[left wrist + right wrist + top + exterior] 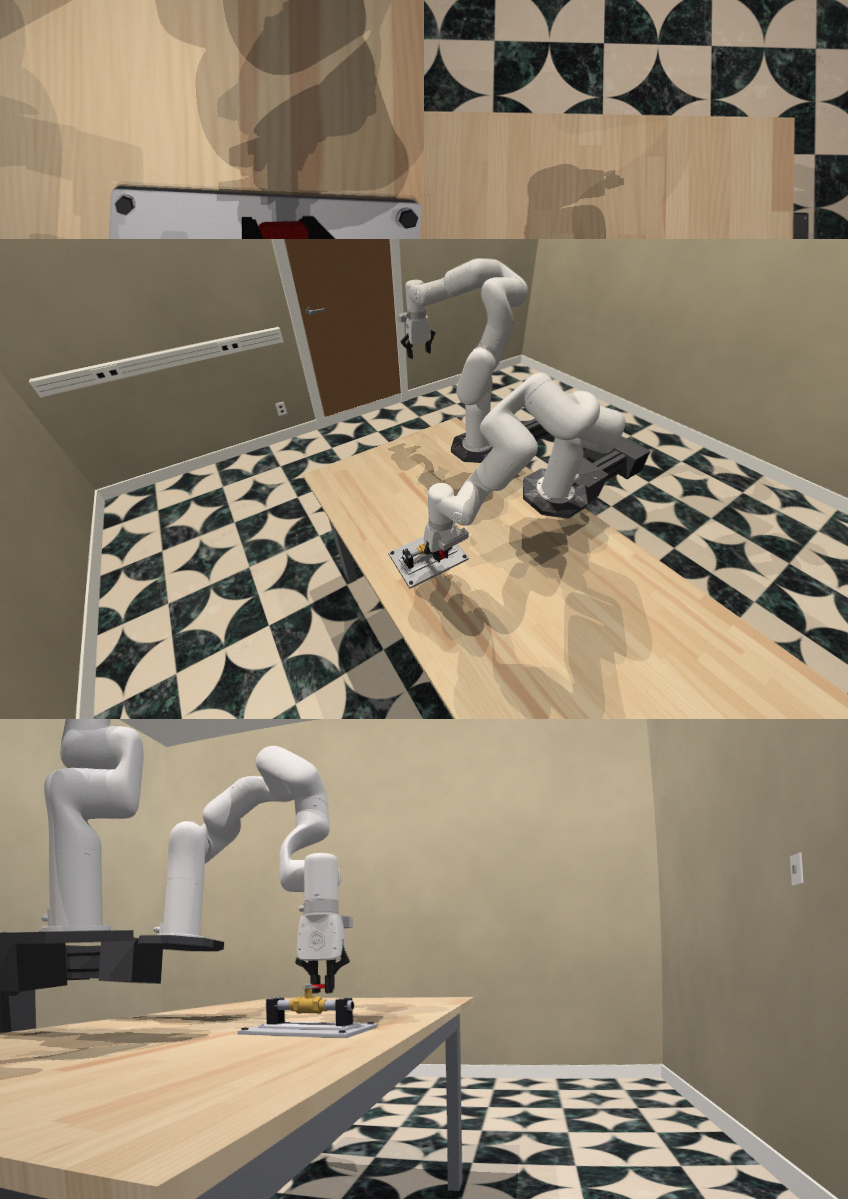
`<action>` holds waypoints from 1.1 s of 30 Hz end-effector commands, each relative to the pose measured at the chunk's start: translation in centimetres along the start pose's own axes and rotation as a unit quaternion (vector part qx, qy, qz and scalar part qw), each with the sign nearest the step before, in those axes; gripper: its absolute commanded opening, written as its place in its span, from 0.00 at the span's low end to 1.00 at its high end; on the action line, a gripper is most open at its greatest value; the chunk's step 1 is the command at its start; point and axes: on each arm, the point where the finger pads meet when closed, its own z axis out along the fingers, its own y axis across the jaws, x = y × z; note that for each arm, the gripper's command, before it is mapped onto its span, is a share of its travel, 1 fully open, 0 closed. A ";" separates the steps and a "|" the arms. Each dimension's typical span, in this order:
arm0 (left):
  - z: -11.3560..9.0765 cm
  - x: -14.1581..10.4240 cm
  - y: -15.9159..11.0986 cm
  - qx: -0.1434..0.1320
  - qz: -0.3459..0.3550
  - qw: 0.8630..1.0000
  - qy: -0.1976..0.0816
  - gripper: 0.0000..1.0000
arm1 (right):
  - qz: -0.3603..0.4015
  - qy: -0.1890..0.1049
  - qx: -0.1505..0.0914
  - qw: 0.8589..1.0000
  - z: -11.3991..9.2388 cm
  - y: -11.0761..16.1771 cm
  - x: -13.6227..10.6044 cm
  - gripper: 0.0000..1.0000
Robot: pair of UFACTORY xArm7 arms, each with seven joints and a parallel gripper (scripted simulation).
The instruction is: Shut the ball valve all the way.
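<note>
The yellow ball valve (pixel 421 548) (pixel 306 1005) sits in a grey pipe between two black supports. Its red handle (pixel 443 554) (pixel 318 986) (pixel 284 230) points away from the exterior camera and looks nearly square across the pipe. My left gripper (pixel 323 987) points down over the valve and is shut on the handle. In the left wrist view red shows between its two black fingers; the stem and pipe are out of that view. My right gripper (pixel 419 350) is open and empty, high up and far from the valve.
The valve is mounted on a grey plate (pixel 414 579) (pixel 252 1032) (pixel 144 224) with dark corner bolts, near the long edge of the wooden table (pixel 368 488) (pixel 178 1099) (pixel 723 164). The arm bases stand along the opposite side. Arm shadows cross the wood.
</note>
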 end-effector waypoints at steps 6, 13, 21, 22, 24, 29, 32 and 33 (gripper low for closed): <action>-0.2 -0.1 0.6 -0.003 0.019 1.000 -0.001 0.00 | 0.000 0.002 0.000 1.000 -0.2 0.0 0.1 1.00; -0.2 -0.1 0.6 -0.003 0.024 1.000 -0.001 0.00 | 0.000 0.002 0.000 1.000 -0.2 0.0 0.1 1.00; -0.2 -0.1 0.8 -0.003 0.033 0.999 -0.001 0.00 | 0.000 0.002 0.000 1.000 -0.2 0.0 0.1 1.00; -0.2 -0.1 0.8 -0.003 0.035 0.999 -0.001 0.00 | 0.000 0.002 0.000 1.000 -0.2 0.0 0.1 1.00; -0.2 -0.1 0.8 -0.003 0.036 0.999 -0.001 0.00 | 0.000 0.002 0.000 1.000 -0.2 0.0 0.1 1.00; -0.2 -0.1 0.8 -0.003 0.037 0.999 -0.001 0.00 | 0.000 0.002 0.000 1.000 -0.2 0.0 0.1 1.00; -0.2 -0.1 0.8 -0.003 0.037 0.999 -0.001 0.00 | 0.000 0.002 0.000 1.000 -0.2 0.0 0.1 1.00; -0.2 -0.1 0.8 -0.003 0.037 0.999 -0.001 0.00 | 0.000 0.002 0.000 1.000 -0.2 0.0 0.1 1.00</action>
